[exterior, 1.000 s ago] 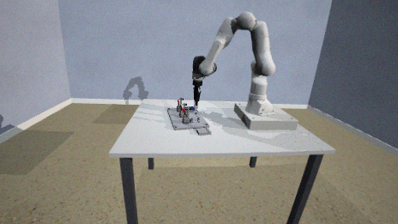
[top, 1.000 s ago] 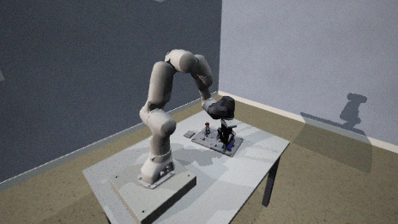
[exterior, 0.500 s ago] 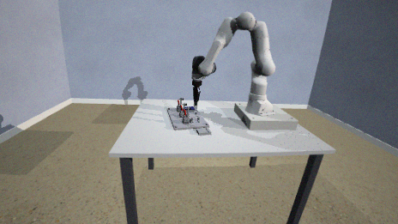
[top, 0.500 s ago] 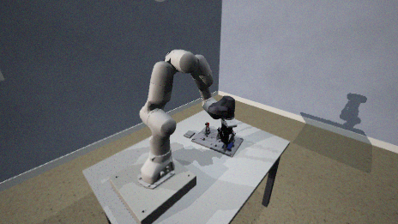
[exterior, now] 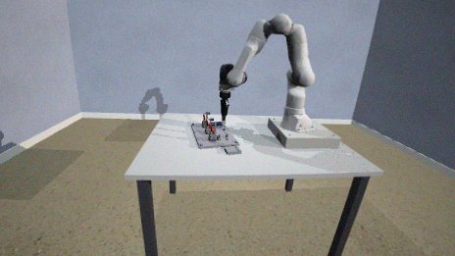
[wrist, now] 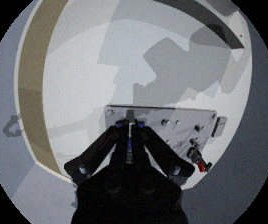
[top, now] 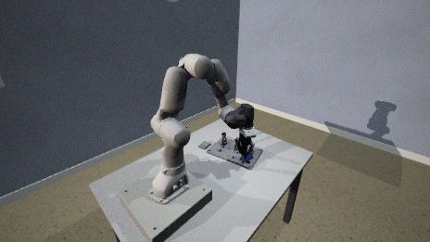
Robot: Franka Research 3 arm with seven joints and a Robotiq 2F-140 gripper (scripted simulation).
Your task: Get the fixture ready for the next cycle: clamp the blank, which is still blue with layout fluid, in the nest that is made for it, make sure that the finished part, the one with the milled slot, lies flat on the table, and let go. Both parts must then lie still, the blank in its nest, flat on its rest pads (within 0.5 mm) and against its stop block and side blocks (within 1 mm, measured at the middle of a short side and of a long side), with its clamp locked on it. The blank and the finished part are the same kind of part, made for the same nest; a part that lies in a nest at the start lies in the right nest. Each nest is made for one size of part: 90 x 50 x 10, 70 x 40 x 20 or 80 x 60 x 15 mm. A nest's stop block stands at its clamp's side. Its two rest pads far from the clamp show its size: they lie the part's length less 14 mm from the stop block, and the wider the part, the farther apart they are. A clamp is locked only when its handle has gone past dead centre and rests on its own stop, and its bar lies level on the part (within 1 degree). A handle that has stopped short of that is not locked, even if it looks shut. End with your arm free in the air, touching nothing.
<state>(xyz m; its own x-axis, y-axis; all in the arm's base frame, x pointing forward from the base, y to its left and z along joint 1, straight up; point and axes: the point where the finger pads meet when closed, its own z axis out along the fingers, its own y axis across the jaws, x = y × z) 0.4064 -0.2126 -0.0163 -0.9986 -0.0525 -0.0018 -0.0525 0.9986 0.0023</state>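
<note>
The blue blank point(top: 249, 158) point(exterior: 219, 124) point(wrist: 130, 144) is at the far end of the fixture plate point(top: 216, 153) point(exterior: 196, 136) point(wrist: 152, 113), partly hidden by the fingers in the wrist view. Its seating is too small to judge. My gripper point(exterior: 224, 120) point(wrist: 130, 115) is shut and empty, pointing down low beside the blank. One clamp point(top: 224, 138) point(exterior: 212, 128) point(wrist: 199, 160) with red on its handle stands at the other nest. The clamp point(exterior: 206, 117) by the blank also shows red; whether it is locked cannot be told. The finished part point(top: 204, 145) point(exterior: 232, 150) point(wrist: 219, 127) lies flat on the table.
Small posts and blocks point(wrist: 165, 122) stand on the plate between the gripper and the finished part. The finished part is just outside the plate's short edge. The robot's base block point(top: 185, 210) point(exterior: 309, 140) stands on the same table point(top: 241, 210) point(exterior: 255, 165).
</note>
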